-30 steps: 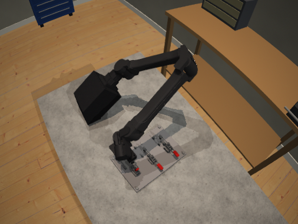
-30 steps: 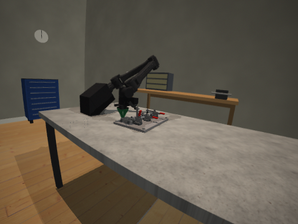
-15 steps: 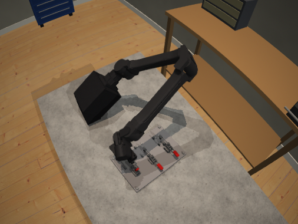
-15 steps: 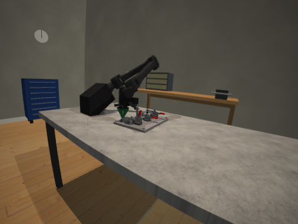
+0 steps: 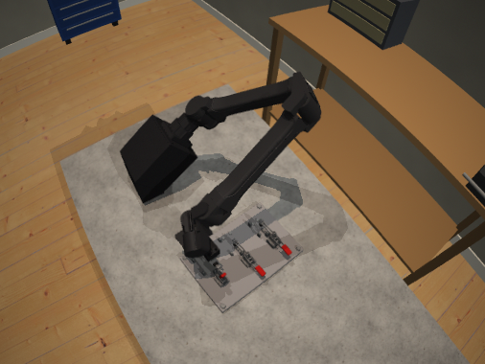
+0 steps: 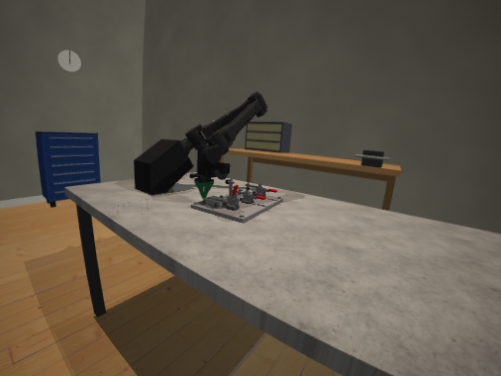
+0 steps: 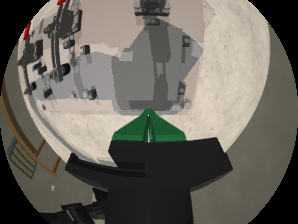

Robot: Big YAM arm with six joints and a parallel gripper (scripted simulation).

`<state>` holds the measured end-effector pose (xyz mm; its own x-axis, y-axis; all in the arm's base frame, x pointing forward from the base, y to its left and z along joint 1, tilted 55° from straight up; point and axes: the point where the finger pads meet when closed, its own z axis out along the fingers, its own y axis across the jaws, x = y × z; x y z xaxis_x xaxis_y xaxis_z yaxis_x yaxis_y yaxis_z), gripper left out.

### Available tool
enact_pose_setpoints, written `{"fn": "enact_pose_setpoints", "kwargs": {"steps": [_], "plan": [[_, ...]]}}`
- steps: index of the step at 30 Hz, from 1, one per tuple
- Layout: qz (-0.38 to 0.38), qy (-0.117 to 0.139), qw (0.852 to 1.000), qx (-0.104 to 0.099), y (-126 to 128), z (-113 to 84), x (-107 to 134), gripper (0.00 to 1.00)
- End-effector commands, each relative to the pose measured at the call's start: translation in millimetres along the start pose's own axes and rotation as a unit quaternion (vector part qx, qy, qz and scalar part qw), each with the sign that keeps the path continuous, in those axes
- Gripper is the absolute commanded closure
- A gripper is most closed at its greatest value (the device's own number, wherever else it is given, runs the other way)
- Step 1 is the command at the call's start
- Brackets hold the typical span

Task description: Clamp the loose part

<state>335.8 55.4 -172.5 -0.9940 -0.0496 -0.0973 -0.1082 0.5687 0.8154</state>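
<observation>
Green jaws [image 6: 204, 198], pressed together, point down near 1 end of the grey part [image 5: 203, 265] [image 6: 214, 202] [image 7: 134, 86].

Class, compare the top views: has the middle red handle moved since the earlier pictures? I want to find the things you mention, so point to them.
No; the middle red handle [image 5: 260, 271] [image 6: 260, 197] [image 7: 61, 1] keeps its place against the fixture plate [image 5: 240, 289] [image 6: 254, 209] [image 7: 107, 15].
</observation>
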Motion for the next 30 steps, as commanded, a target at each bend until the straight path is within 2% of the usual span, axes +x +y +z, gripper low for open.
{"fn": "enact_pose_setpoints", "kwargs": {"steps": [1, 4, 9, 12, 14, 30], "plan": [[0.0, -0.008, 1.0, 0.003, -2.3, -11.7, -1.5, 1.0], [-0.01, -0.015, 1.0, 0.008, -4.5, -24.4, -13.9, 1.0], [-0.012, -0.015, 1.0, 0.009, -5.0, -45.1, -14.5, 1.0], [-0.009, -0.014, 1.0, 0.007, -6.1, -46.6, -12.6, 1.0], [-0.011, -0.003, 1.0, 0.005, -3.8, -43.1, -10.1, 1.0], [-0.014, -0.009, 1.0, 0.007, -3.9, -47.2, -11.8, 1.0]]}}
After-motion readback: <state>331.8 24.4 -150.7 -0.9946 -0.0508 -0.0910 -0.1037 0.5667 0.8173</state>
